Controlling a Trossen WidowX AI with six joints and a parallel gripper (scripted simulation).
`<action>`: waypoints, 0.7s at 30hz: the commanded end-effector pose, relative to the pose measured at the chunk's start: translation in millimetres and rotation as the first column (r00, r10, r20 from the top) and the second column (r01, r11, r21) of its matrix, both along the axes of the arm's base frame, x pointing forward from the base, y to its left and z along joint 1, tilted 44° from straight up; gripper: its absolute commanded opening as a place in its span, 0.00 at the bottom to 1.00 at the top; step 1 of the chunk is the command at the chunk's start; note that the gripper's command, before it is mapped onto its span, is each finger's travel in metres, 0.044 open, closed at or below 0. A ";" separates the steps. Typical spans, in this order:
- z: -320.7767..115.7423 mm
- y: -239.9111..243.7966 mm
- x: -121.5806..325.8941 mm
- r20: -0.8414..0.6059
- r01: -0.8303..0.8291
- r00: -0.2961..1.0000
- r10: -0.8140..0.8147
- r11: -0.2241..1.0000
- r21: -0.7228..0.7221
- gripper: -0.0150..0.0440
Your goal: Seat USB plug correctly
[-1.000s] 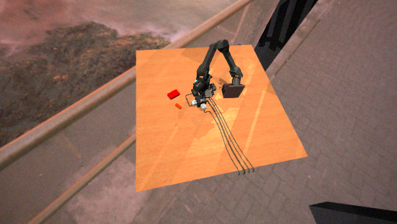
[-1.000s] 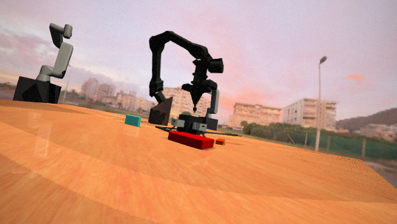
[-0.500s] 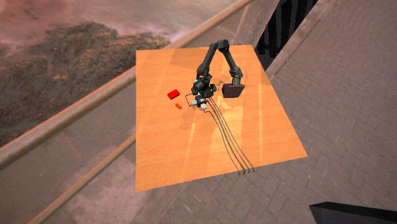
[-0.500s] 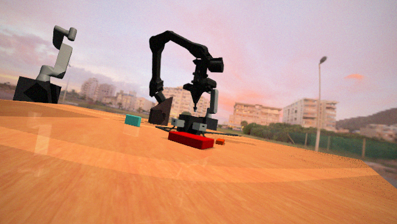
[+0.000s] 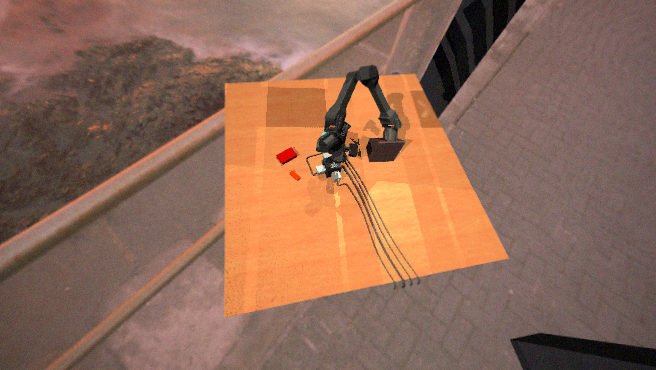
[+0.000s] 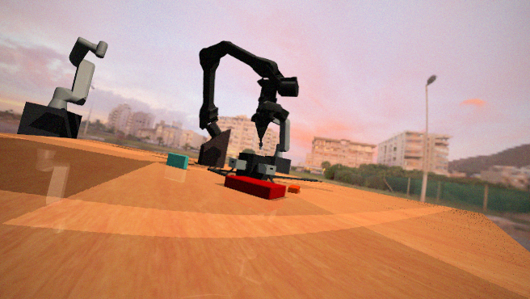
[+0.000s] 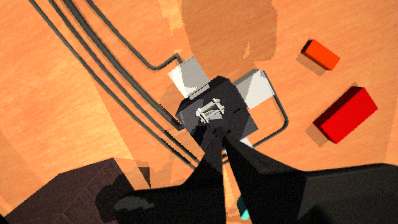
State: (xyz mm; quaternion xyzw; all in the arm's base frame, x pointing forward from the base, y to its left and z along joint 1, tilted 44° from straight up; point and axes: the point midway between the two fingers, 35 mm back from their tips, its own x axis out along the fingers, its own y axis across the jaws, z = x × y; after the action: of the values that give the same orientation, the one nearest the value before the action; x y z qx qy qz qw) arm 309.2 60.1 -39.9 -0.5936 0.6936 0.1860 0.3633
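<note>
The dark power cube [image 6: 252,166] [image 7: 242,116] stands on the table, with light plugs on its sides. Its top socket [image 7: 211,110] shows a pale outline in the wrist view. My gripper [image 6: 261,140] [image 7: 221,141] points down over the cube, its fingers nearly together, shut on the small dark USB plug [image 6: 261,145]. In the exterior view the plug hangs just above the cube's top, out of the socket. In the wrist view the fingertips are beside the socket outline, and the cube looks turned relative to the fingers. Which way round the plug faces is too small to tell.
A red block [image 5: 286,155] [image 6: 254,187] [image 7: 346,115] and an orange block [image 5: 295,175] [image 6: 294,189] [image 7: 321,55] lie near the cube. A teal block [image 6: 177,161] [image 7: 244,215] is further off. Cables [image 5: 372,215] run to the table edge. A dark box [image 5: 385,151] [image 6: 216,150] stands at the arm's base.
</note>
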 end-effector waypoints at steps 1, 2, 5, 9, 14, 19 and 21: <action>-0.2 -0.4 -0.2 0.061 0.066 0.996 -0.066 0.998 -0.001 0.25; -0.2 -0.4 -0.2 0.079 0.085 0.993 -0.084 0.996 -0.001 0.25; -0.2 -0.4 -0.2 0.133 0.141 0.981 -0.140 0.990 0.003 0.25; -0.2 -0.4 -0.2 0.203 0.215 0.956 -0.213 0.976 0.012 0.25; -0.2 -0.4 -0.2 0.288 0.305 0.909 -0.301 0.952 0.032 0.25; -0.2 -0.4 -0.2 0.369 0.390 0.847 -0.383 0.919 0.059 0.25; -0.2 -0.4 -0.2 0.400 0.422 0.818 -0.414 0.904 0.072 0.25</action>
State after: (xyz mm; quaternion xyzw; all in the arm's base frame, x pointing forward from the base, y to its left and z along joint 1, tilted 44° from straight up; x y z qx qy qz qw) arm 309.2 60.1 -39.9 -0.4727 0.7180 -0.0092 0.5108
